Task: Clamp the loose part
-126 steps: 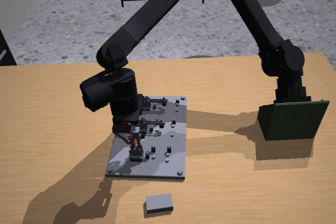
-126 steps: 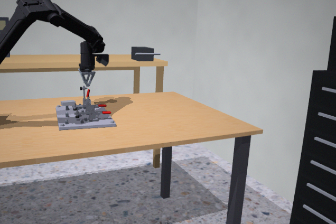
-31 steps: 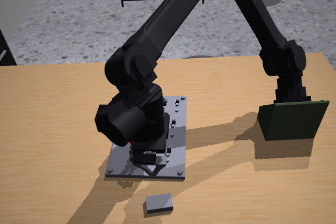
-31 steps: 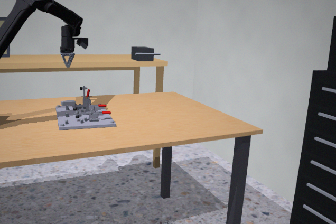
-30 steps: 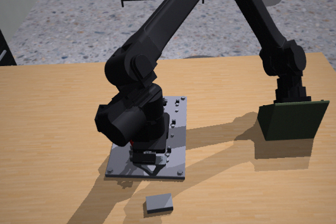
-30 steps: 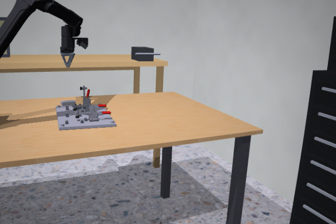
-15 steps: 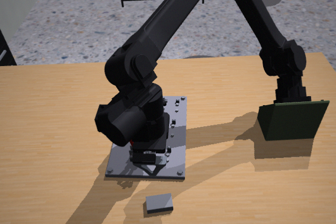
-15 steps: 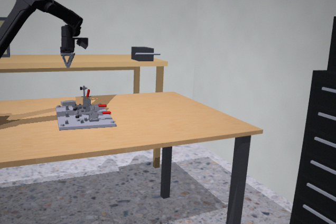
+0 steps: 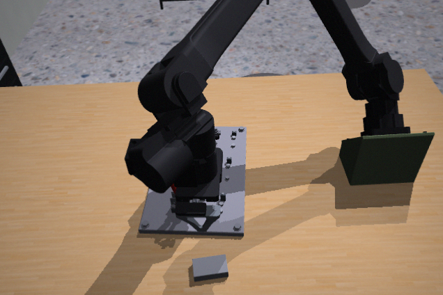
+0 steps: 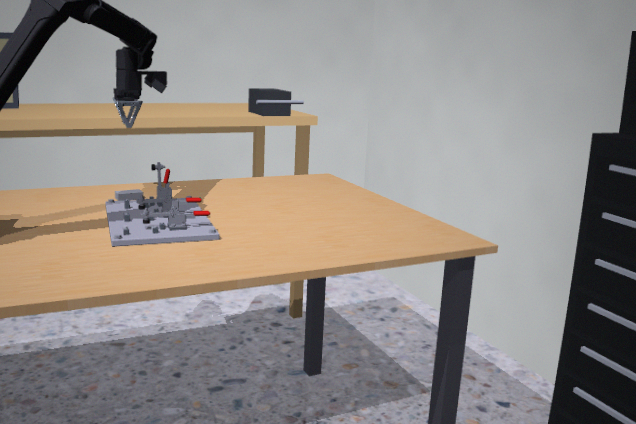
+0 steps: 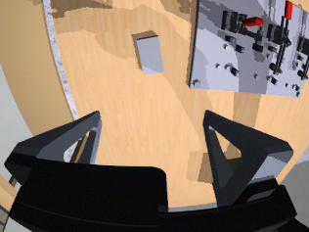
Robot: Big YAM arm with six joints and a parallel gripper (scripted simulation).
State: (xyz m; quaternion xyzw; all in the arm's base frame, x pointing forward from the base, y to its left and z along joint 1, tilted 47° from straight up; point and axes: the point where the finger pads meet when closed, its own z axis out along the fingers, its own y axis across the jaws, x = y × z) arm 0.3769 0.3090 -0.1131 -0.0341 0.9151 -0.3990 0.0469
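The loose part [image 9: 210,266] [image 10: 129,195] [image 11: 150,57], a grey rectangular block, lies flat on the table beside one end of the fixture plate [image 9: 154,214] [image 10: 154,241] [image 11: 207,79]. The nearest clamp's red handle [image 10: 167,176] [image 11: 252,22] stands up and its bar [image 10: 159,171] is raised. The two farther clamps have red handles [image 10: 193,199] [image 10: 201,213] lying level, with bars lowered. Small pads and blocks stand on the plate; their exact layout is too small to tell. My gripper [image 9: 202,227] [image 10: 129,125] [image 11: 152,116] is open and empty, high above the table near the part's end of the fixture.
A dark green box-like panel [image 9: 388,161] stands below a second dark arm section [image 9: 381,80] at the right of the top view. The raised clamp bar and handle stand highest on the fixture. A second bench [image 10: 205,114] with a dark box [image 10: 269,102] stands behind.
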